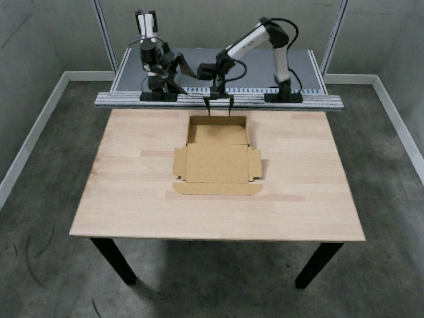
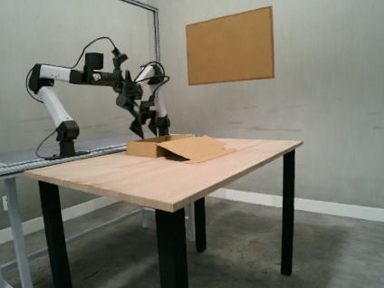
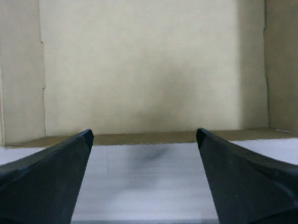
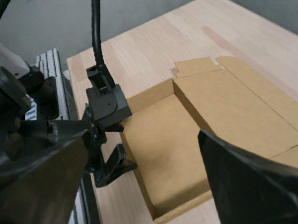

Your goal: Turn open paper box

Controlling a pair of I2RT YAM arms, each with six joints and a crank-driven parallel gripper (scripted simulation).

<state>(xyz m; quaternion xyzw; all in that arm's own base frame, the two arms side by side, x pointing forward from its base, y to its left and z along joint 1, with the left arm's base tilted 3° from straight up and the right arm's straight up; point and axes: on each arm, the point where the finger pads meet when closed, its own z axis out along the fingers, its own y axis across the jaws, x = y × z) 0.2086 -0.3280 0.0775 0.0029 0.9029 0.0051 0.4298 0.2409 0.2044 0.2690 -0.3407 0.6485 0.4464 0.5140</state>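
The open box (image 1: 217, 134) (image 2: 142, 148) (image 3: 150, 65) (image 4: 162, 145) stands folded near the middle of the robot's table edge, a narrow strip of table in front. Its front wall (image 1: 217, 123) (image 3: 145, 139) faces the robot, about parallel to the edge. The lid (image 1: 217, 164) (image 2: 190, 146) (image 4: 232, 110) hangs open behind, sloping down; its side flaps (image 1: 179, 162) (image 1: 255, 163) and end flap (image 1: 217, 189) look nearly flat. My left gripper (image 1: 218, 114) (image 3: 144, 131) (image 4: 130, 146) is open and empty above the front wall. My right gripper (image 1: 190, 85) (image 4: 144, 132) is open and empty, higher up beside it.
The wooden table (image 1: 130, 200) (image 2: 113, 181) extends on both sides of the box and behind the lid. A metal rail (image 1: 330, 102) runs along the robot's side of the table. The two grippers are close together near the box's front.
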